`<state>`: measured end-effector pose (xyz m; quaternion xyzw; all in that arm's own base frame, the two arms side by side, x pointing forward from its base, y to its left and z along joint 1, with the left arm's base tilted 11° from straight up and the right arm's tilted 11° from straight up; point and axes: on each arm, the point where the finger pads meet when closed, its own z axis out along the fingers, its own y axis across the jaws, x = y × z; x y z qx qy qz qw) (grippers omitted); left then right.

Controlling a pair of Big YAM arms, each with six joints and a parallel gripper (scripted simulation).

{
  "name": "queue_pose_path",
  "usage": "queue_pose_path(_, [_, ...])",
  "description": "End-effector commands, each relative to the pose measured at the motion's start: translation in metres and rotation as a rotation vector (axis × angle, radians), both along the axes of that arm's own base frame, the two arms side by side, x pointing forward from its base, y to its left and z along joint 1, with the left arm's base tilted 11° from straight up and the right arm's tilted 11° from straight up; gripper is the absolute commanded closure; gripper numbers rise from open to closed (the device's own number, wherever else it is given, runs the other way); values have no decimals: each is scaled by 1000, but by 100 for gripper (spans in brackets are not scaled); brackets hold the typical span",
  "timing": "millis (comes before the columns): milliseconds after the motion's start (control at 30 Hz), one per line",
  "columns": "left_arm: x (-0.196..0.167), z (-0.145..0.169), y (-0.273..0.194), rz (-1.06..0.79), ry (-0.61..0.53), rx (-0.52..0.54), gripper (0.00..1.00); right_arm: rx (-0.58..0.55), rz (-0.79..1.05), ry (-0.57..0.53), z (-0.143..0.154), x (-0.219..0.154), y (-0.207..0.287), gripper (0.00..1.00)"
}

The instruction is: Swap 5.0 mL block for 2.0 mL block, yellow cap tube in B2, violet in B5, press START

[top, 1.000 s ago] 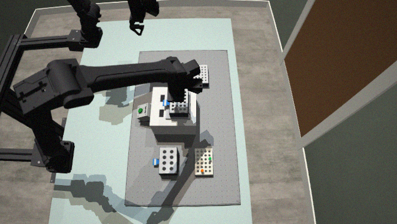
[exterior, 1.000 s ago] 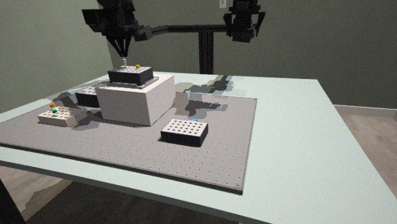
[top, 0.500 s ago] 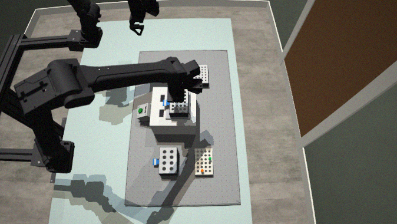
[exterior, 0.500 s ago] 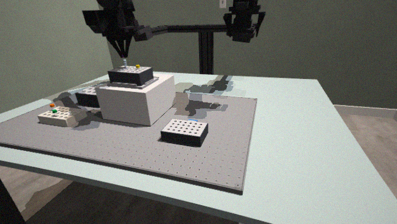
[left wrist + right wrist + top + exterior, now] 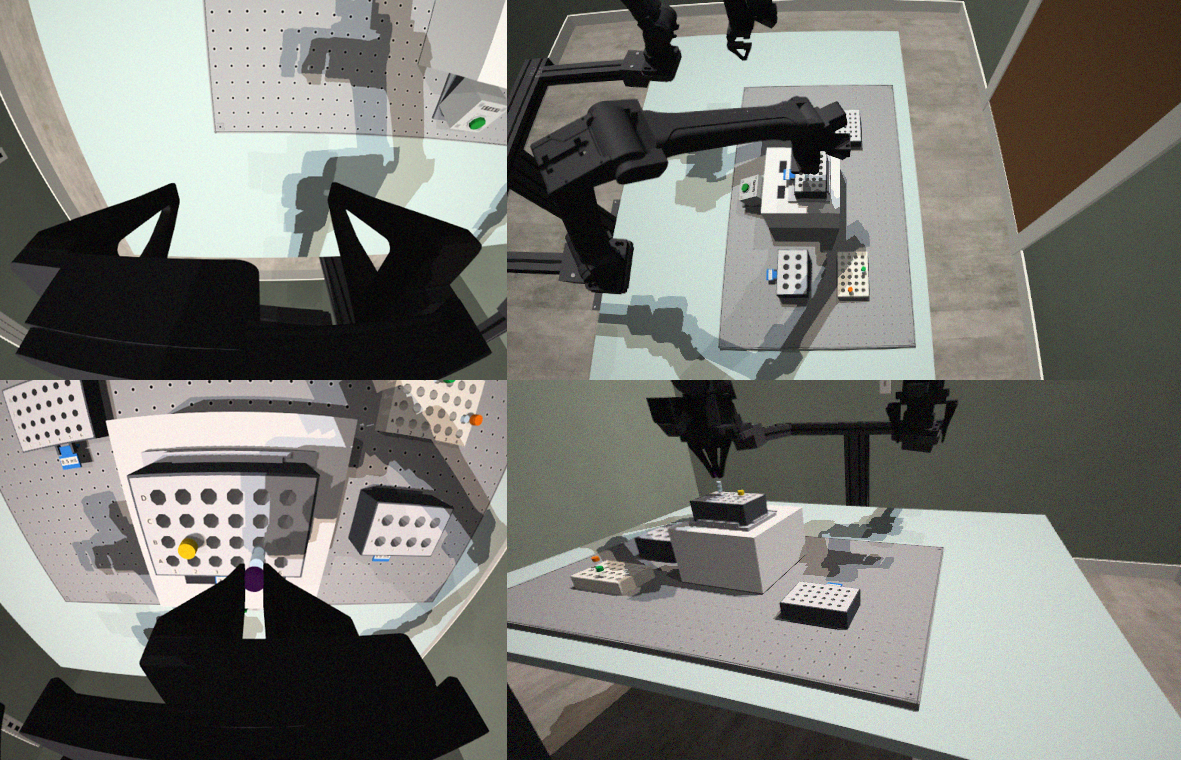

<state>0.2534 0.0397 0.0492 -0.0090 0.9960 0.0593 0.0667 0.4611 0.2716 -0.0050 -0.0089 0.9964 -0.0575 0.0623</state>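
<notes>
Honestly, with the right pincer (image 5: 808,167) (image 5: 719,476) (image 5: 253,571) clenched on the violet-capped tube (image 5: 719,486) (image 5: 256,562), I'd keep it plumb over bore B5 (image 5: 259,542) below and ease straight down.

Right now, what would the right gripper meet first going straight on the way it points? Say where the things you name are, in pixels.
The block (image 5: 809,195) (image 5: 727,511) (image 5: 222,508): the violet-capped tube (image 5: 719,487) (image 5: 254,579) between the gripper's (image 5: 719,476) (image 5: 254,570) fingertips leads, apparently toward bore B5, though depth is unclear.

You are looking at a place like a science lab, where a white mixer (image 5: 774,202) (image 5: 719,555) (image 5: 130,433) with a green button (image 5: 745,188) (image 5: 476,123) is sitting on a gray board full of little holes (image 5: 877,300) (image 5: 807,650) (image 5: 253,81) (image 5: 98,482), and a rack (image 5: 853,295) (image 5: 624,585) (image 5: 409,415) is holding small tubes with bright caps.
</notes>
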Motion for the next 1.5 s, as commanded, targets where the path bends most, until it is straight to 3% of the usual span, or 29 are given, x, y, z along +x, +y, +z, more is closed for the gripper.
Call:
queue_pose_path(0, [12, 11, 0, -11, -26, -3, 0, 32, 9, -47, 25, 14, 9, 91])
queue_pose_path(700, [12, 10, -1, -11, -26, -3, 0, 50, 6, -74, 32, 20, 11, 91])
queue_pose_path(1167, [12, 10, -1, -11, -25, -3, 0, 1, 4, 1, 1, 7, 2, 91])
queue_pose_path(1467, [11, 10, -1, -11, -25, -3, 0, 10, 3, -13, -2, 12, 4, 91])
